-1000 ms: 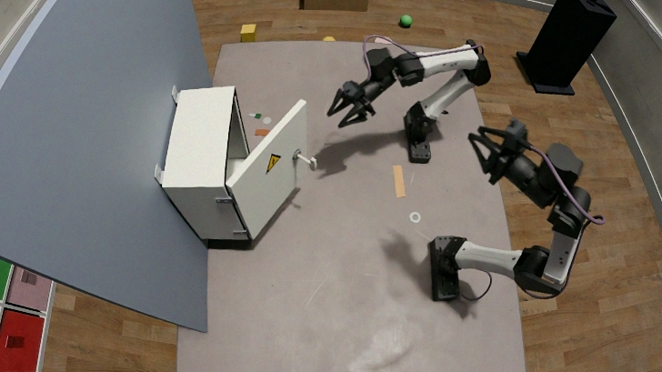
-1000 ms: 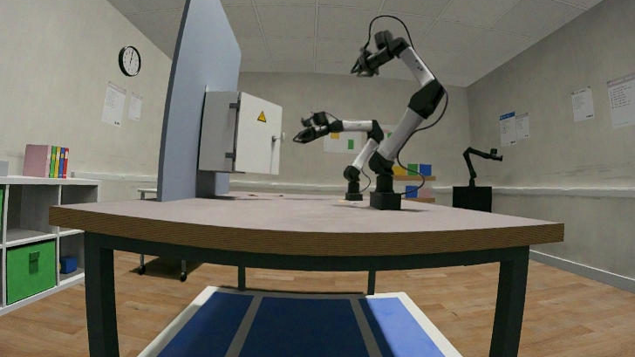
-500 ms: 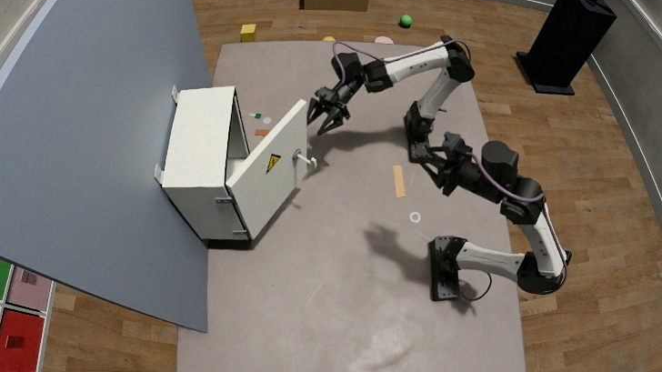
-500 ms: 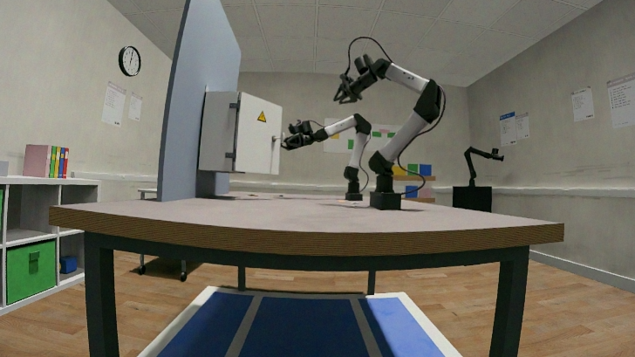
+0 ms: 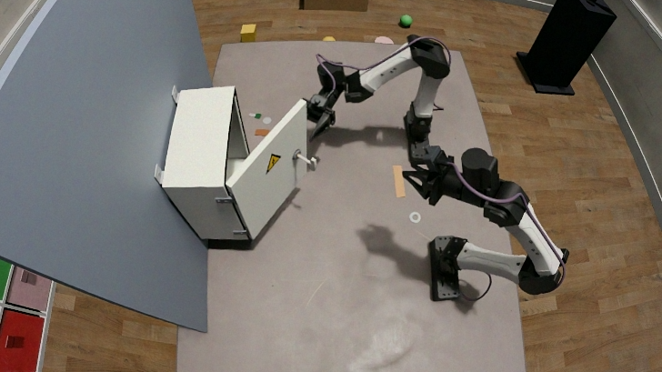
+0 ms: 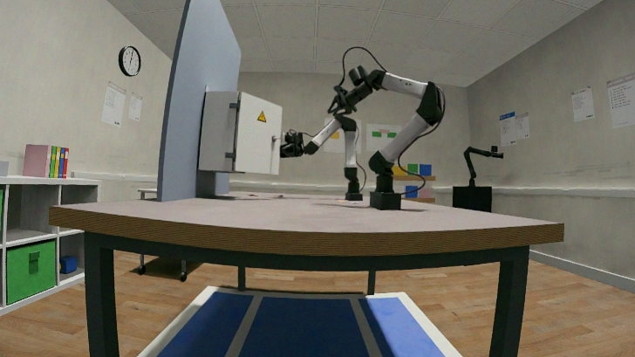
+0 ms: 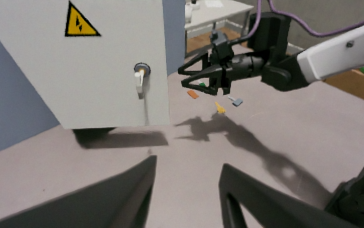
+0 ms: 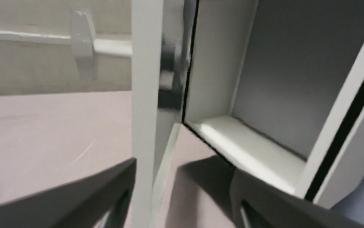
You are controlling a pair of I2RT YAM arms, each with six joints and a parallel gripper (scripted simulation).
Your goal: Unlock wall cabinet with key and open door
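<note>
Warning sign (image 5: 273, 163) (image 6: 262, 117) (image 7: 80, 22) on cabinet door (image 5: 265, 186) (image 6: 257, 146) (image 7: 107, 85) (image 8: 146, 100)
</note>
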